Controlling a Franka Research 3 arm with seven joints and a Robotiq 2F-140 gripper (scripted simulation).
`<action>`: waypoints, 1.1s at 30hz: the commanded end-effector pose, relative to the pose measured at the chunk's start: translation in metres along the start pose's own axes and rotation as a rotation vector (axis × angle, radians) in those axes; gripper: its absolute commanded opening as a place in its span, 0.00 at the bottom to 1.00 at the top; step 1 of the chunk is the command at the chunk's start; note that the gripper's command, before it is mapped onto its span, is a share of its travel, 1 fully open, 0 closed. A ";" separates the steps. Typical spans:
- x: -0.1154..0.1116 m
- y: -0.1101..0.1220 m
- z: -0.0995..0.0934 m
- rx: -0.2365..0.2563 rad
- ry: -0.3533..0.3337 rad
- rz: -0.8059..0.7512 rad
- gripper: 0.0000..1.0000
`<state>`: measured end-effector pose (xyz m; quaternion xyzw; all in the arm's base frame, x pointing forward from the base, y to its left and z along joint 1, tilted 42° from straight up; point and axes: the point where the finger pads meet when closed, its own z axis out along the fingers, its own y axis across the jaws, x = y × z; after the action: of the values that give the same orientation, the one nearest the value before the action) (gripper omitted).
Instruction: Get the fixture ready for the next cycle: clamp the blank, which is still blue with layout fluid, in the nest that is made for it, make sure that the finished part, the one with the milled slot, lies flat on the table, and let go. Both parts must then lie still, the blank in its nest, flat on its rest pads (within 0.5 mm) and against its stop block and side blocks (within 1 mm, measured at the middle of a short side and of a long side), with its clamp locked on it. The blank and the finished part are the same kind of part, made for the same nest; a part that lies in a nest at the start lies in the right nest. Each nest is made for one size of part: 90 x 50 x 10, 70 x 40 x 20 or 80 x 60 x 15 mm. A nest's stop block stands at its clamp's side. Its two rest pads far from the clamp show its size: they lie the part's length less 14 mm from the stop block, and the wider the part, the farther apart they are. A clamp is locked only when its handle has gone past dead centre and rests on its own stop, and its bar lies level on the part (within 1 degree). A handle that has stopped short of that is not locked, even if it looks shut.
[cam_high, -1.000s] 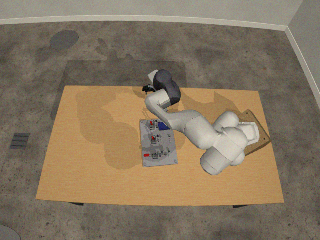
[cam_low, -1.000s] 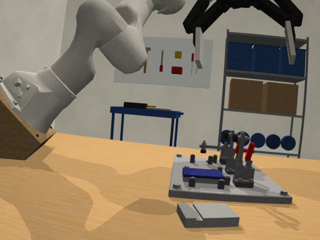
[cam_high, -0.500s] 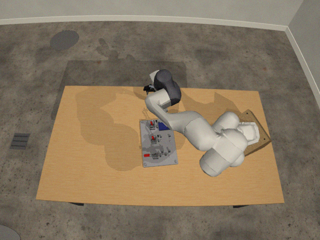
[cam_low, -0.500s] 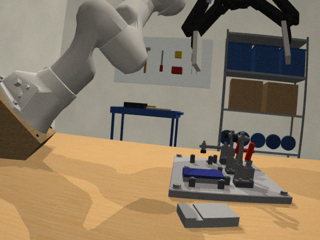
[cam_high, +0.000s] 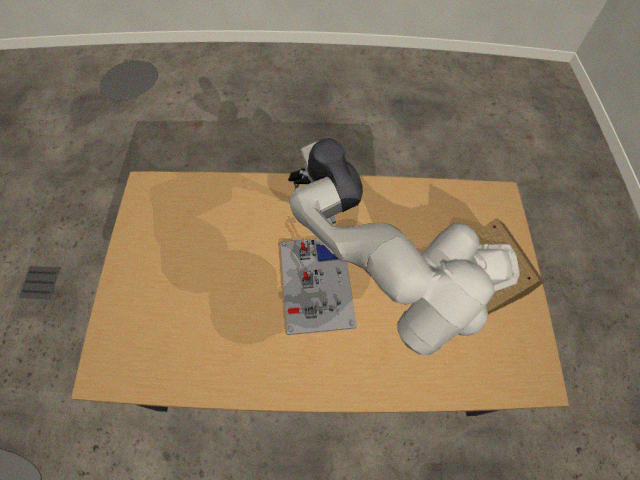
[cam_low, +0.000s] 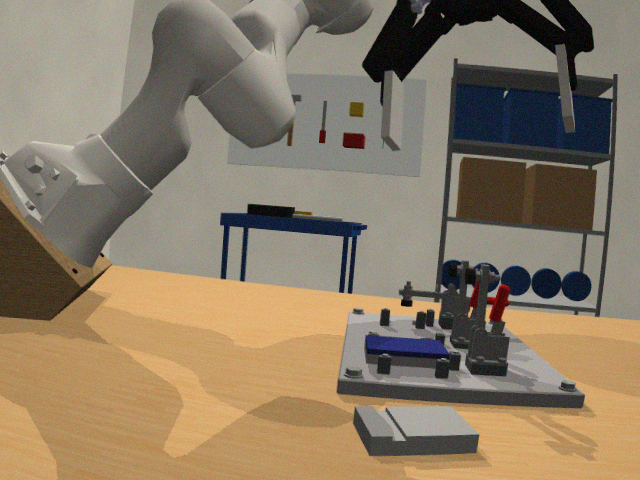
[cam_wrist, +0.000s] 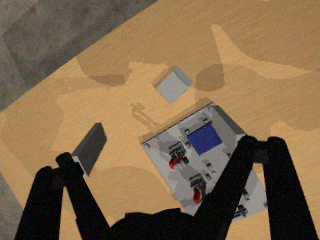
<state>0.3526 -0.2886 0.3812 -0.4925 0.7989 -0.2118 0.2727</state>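
Observation:
The blue blank (cam_low: 407, 346) lies in the nearest nest of the grey fixture plate (cam_low: 460, 361); it also shows in the overhead view (cam_high: 325, 252) and the wrist view (cam_wrist: 204, 138). The red handle (cam_low: 498, 303) of that nest's clamp stands upright, and I see no bar on the blank. The grey finished part (cam_low: 416, 428), with its milled slot facing up, lies flat on the table just in front of the plate; it also shows in the wrist view (cam_wrist: 173, 84). My gripper (cam_low: 478, 111) is open and empty, high above the plate.
The plate (cam_high: 316, 285) carries two more nests with clamps; one red handle (cam_high: 306, 276) stands up and one (cam_high: 293, 310) lies flat. The arm's base (cam_high: 496, 263) sits on a wooden wedge at the table's right. Shelves and a blue bench stand in the background.

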 end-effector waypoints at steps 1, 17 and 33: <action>-0.001 0.000 0.000 0.000 -0.004 0.022 1.00; -0.012 0.012 0.000 -0.032 -0.040 0.182 1.00; -0.012 0.012 0.000 -0.032 -0.040 0.182 1.00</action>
<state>0.3487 -0.2737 0.3757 -0.4334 0.8348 -0.1665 0.2959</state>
